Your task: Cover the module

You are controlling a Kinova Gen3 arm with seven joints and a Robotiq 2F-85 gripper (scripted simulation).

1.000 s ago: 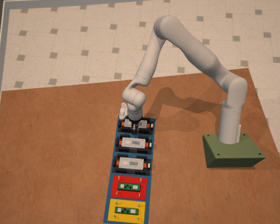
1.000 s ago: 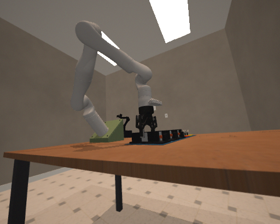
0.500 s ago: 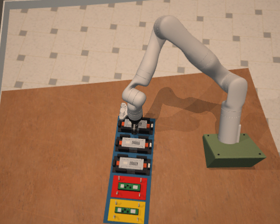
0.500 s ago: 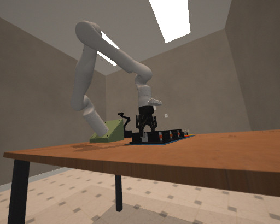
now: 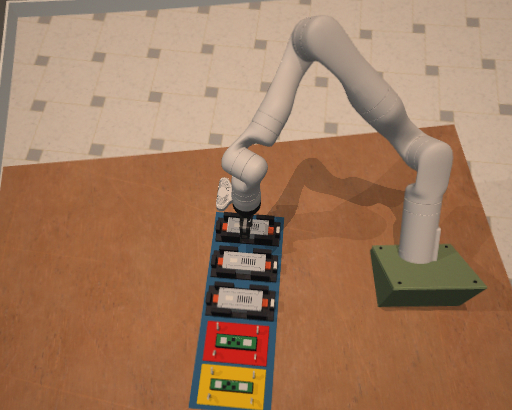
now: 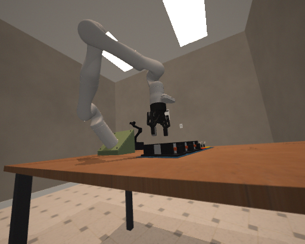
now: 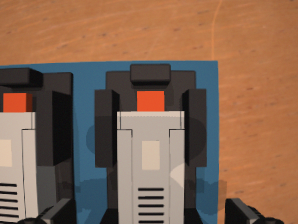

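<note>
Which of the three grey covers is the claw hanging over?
The cover at the row's far end from the yellow plate; the open gripper hangs above it, empty.
</note>
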